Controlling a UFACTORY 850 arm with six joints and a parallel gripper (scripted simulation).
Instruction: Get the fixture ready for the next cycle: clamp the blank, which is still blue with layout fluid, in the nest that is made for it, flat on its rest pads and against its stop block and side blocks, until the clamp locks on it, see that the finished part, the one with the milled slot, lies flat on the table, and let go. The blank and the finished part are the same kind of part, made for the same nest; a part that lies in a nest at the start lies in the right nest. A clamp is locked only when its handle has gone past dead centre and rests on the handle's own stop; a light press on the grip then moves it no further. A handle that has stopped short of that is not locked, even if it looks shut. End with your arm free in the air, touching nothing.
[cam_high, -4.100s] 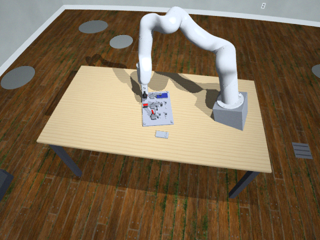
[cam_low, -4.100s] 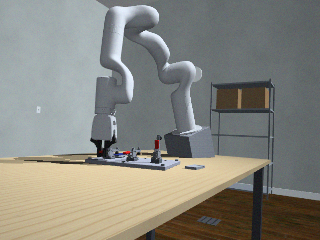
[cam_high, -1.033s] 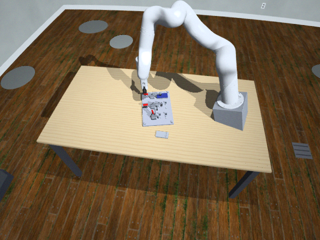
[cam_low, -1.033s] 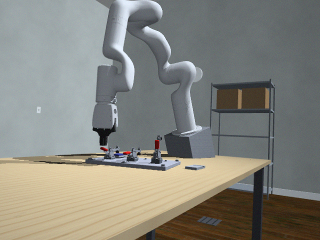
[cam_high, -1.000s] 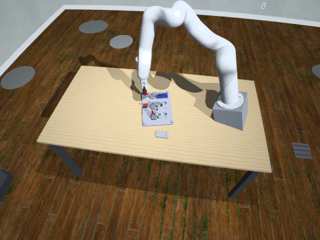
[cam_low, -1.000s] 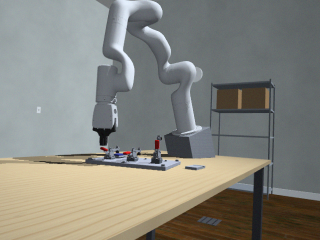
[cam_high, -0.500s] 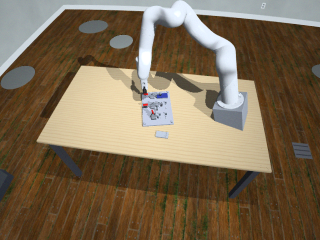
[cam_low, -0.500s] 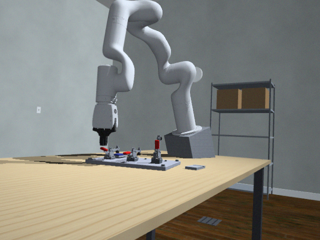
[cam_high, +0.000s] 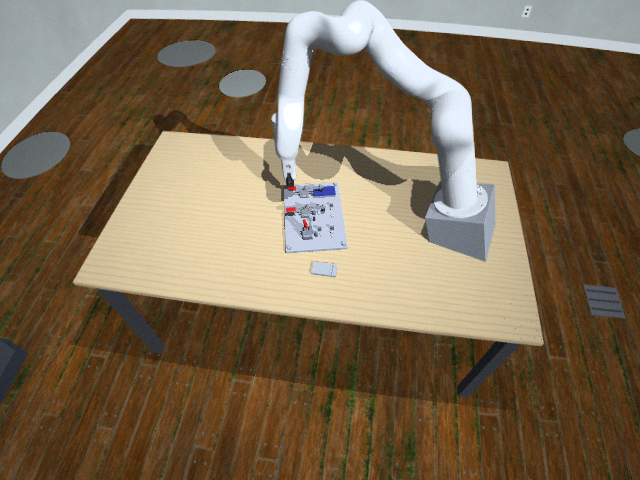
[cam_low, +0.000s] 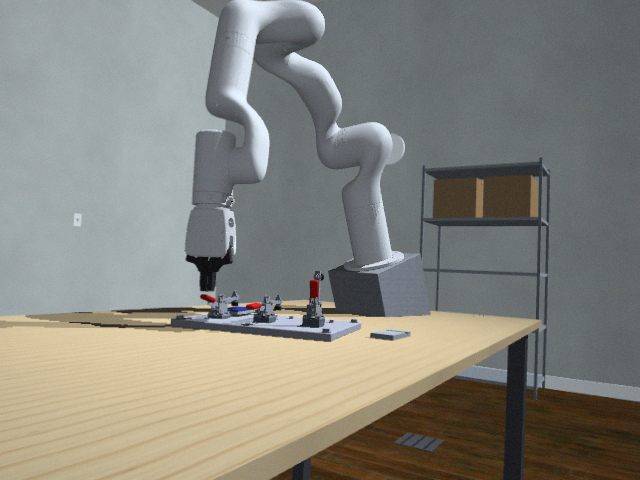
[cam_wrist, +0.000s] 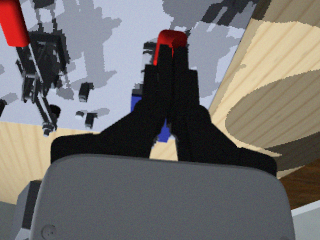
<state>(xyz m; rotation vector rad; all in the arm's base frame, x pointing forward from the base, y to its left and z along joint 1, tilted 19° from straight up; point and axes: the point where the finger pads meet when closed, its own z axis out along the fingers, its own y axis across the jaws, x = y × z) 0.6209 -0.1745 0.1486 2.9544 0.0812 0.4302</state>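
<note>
The grey fixture plate (cam_high: 316, 219) lies mid-table with three toggle clamps. The blue blank (cam_high: 324, 191) lies in the far nest and also shows in the exterior view (cam_low: 237, 308). That nest's clamp has its red handle (cam_high: 291, 188) (cam_low: 208, 298) lying low and nearly level. My gripper (cam_low: 207, 285) is shut and empty, pointing straight down just above this handle's grip; the wrist view shows the fingertips (cam_wrist: 170, 54) over the red grip (cam_wrist: 171, 40). The grey finished part (cam_high: 323, 269) lies flat on the table in front of the plate.
The middle clamp's red handle (cam_high: 290, 209) lies low. The near clamp's handle (cam_low: 313, 288) stands upright. The arm's grey base block (cam_high: 460, 219) stands to the right of the plate. A shelf with cardboard boxes (cam_low: 483, 206) stands beyond the table.
</note>
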